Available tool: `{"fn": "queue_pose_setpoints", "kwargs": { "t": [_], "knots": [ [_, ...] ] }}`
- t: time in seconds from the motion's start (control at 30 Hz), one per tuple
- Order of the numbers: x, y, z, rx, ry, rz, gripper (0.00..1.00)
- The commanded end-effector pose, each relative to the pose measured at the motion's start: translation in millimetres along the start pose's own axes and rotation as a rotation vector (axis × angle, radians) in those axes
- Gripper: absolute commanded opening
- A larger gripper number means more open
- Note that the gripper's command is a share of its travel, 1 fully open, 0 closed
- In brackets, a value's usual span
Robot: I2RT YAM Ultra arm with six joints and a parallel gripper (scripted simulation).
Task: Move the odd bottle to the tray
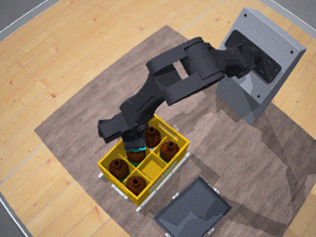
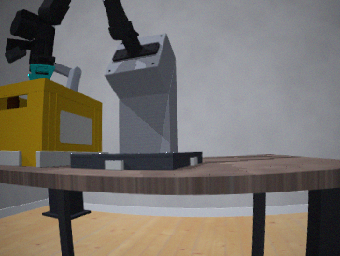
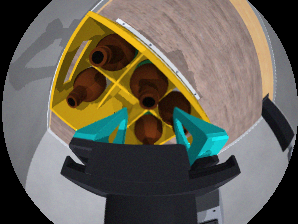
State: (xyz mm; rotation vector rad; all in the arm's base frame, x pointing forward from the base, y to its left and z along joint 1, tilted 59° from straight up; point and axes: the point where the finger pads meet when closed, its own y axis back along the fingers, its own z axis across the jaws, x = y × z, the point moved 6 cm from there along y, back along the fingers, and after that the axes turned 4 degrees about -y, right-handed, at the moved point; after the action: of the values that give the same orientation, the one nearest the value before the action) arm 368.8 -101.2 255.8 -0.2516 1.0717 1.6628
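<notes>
The yellow crate [image 1: 164, 178] [image 2: 23, 133] [image 3: 75, 114] holds several brown bottles, all standing; one middle compartment [image 1: 153, 169] is empty. My gripper [image 1: 136, 149] [image 2: 40, 75] [image 3: 150, 111] is open and points down over the crate's other middle compartment. The bottle there [image 1: 136, 157] [image 3: 149, 82] has its mouth close to the gap between the fingertips, and the fingers do not grip it. Other bottles [image 1: 118, 168] [image 1: 136, 184] [image 1: 152, 138] [image 1: 169, 151] stand around it. I cannot tell which neck differs. The dark tray [image 1: 198, 204] [image 2: 140, 162] holds nothing.
The tray lies beside the crate's long side, with a narrow gap between them. The grey arm base [image 1: 242, 98] [image 2: 147, 117] stands on the far side of the table. Crate dividers and neighbouring bottles are close around the fingers.
</notes>
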Motion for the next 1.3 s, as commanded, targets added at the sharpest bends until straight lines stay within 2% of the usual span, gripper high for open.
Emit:
{"fn": "queue_pose_setpoints", "kwargs": {
  "t": [0.0,0.17,0.27,1.27],
  "knots": [
    [-12.5,5.5,12.0,-0.025,0.013,-0.043,0.61],
    [-9.7,1.2,6.0,-0.004,-0.002,-0.017,0.61],
    [-11.9,6.3,10.1,-0.011,0.003,-0.027,0.61],
    [-10.7,5.3,9.2,-0.009,0.002,-0.023,0.61]
  ]
}}
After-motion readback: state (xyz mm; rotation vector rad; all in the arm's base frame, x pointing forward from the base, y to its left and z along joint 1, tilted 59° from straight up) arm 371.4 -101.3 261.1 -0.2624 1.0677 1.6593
